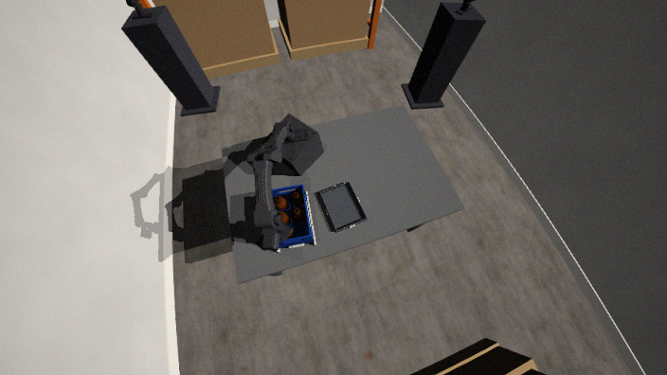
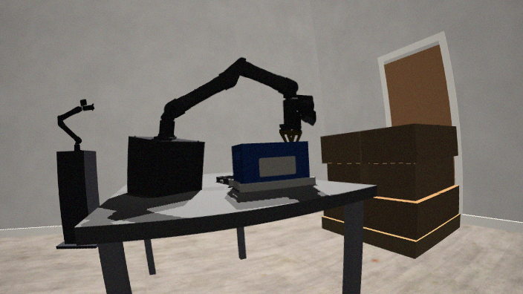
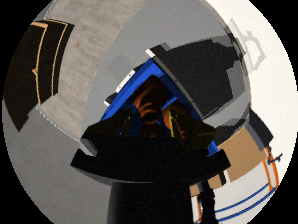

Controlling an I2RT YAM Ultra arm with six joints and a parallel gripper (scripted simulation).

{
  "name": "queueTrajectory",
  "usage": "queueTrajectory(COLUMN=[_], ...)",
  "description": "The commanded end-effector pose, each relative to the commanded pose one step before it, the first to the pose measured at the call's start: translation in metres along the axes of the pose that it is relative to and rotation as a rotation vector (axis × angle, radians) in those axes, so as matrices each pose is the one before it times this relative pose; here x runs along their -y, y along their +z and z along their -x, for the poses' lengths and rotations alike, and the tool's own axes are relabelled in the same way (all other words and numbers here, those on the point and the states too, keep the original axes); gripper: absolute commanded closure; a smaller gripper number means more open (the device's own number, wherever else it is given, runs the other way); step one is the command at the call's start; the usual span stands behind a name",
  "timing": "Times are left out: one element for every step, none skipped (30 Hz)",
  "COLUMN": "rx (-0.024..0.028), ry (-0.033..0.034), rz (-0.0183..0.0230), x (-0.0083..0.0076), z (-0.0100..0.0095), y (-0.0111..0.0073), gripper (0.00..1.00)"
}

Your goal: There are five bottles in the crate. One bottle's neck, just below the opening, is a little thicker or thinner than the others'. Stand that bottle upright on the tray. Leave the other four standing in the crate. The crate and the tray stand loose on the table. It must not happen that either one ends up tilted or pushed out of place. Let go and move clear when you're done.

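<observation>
The blue crate (image 1: 295,216) stands on the grey table, with brown bottles (image 1: 280,203) upright in its cells. In the side view the crate (image 2: 271,162) shows its long wall. My gripper (image 2: 290,138) points straight down over the crate's near-left end, with its fingertips at the rim. The fingers are open, and a brown bottle top (image 3: 154,113) sits between and below them in the wrist view. In the overhead view the arm (image 1: 265,199) hides the cell under the gripper. The dark tray (image 1: 341,206) lies empty just right of the crate.
The robot's black base box (image 2: 166,165) stands at the back of the table. Two dark camera posts (image 1: 438,52) and stacked cardboard boxes (image 2: 390,182) stand beyond the table's edges.
</observation>
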State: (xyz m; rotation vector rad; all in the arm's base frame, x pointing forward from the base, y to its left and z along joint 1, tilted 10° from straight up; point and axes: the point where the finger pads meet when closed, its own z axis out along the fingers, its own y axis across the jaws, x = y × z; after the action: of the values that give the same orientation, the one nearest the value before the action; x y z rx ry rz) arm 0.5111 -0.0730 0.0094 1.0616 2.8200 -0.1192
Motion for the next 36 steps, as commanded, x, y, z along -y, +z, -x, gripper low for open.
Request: queueTrajectory(rx=[0.05836,0.00008,0.00009,0.00009,0.00008,0.00001,0.00009,0.00009,0.00009,0.00008,0.00008,0.00008,0.00008,-0.00526,-0.00559,-0.00427,0.0,0.0,-0.00448,-0.00549,0.00077,-0.00104,-0.00035,-0.00002,-0.00031,-0.00061,0.00015,0.00072,0.00097,0.0009,0.00068,0.00046,0.00033,0.0,0.0,0.0004], ry=[0.00095,-0.0003,0.00093,0.00002,0.0,0.0,0.0,0.0,0.0,0.0,0.0,0.0,0.0,-0.00075,-0.0008,-0.00062,0.0,0.0,-0.00107,-0.00061,0.00016,-0.00027,-0.0002,-0.00014,-0.00019,-0.00026,-0.00013,-0.00003,0.00002,0.00001,-0.00001,-0.00004,-0.00006,0.0,0.0,-0.00021], rz=[0.03924,-0.00012,-0.00013,-0.00013,-0.00011,-0.00002,-0.00013,-0.00013,-0.00013,-0.00013,-0.00012,-0.00012,-0.00011,-0.00394,-0.00418,-0.00323,0.0,0.0,-0.00338,-0.0041,0.00043,-0.00086,-0.00035,-0.00011,-0.0003,-0.00051,0.00005,0.00048,0.00069,0.00064,0.00047,0.00032,0.00023,0.0,0.0,0.0003], x=[-0.00985,0.00004,0.00005,0.00005,0.00004,0.00001,0.00005,0.00006,0.00005,0.00005,0.00006,0.00005,0.00006,0.00021,0.00021,0.00016,0.0,0.0,0.00016,0.00017,0.00003,0.00005,0.00004,0.00004,0.00003,0.00003,0.00002,0.00001,0.0,0.0,0.0,0.0,0.0,0.0,0.0,0.0], z=[0.00969,0.0,0.0,0.0,0.0,0.0,0.0,-0.00001,0.0,-0.00001,-0.00001,0.0,-0.00001,-0.00085,-0.0009,-0.00067,0.0,0.0,-0.0007,-0.00084,0.00009,-0.00016,-0.00006,-0.00002,-0.00006,-0.00009,0.00001,0.00009,0.00012,0.00012,0.00009,0.00006,0.00004,0.0,0.0,0.00005], y=[-0.04055,-0.00313,-0.00327,-0.00333,-0.00286,-0.00047,-0.00336,-0.00334,-0.00322,-0.00317,-0.00308,-0.0029,-0.00282,0.00054,0.00087,0.00027,0.0,0.0,0.00053,0.00135,-0.00228,-0.00096,-0.00123,-0.00129,-0.00095,-0.00057,-0.00091,-0.00112,-0.00115,-0.00099,-0.00074,-0.00051,-0.00035,0.0,0.0,-0.00032], gripper=[0.39,0.39,0.39,0.39,0.39,0.39,0.39,0.39,0.39,0.39,0.39,0.39,0.39,0.39,0.39,0.39,0.39,0.39,0.39,0.39,0.39,0.39,0.39,0.39,0.39,0.39,0.39,0.39,0.39,0.39,0.39,0.39,0.39,0.39,0.39,0.39])
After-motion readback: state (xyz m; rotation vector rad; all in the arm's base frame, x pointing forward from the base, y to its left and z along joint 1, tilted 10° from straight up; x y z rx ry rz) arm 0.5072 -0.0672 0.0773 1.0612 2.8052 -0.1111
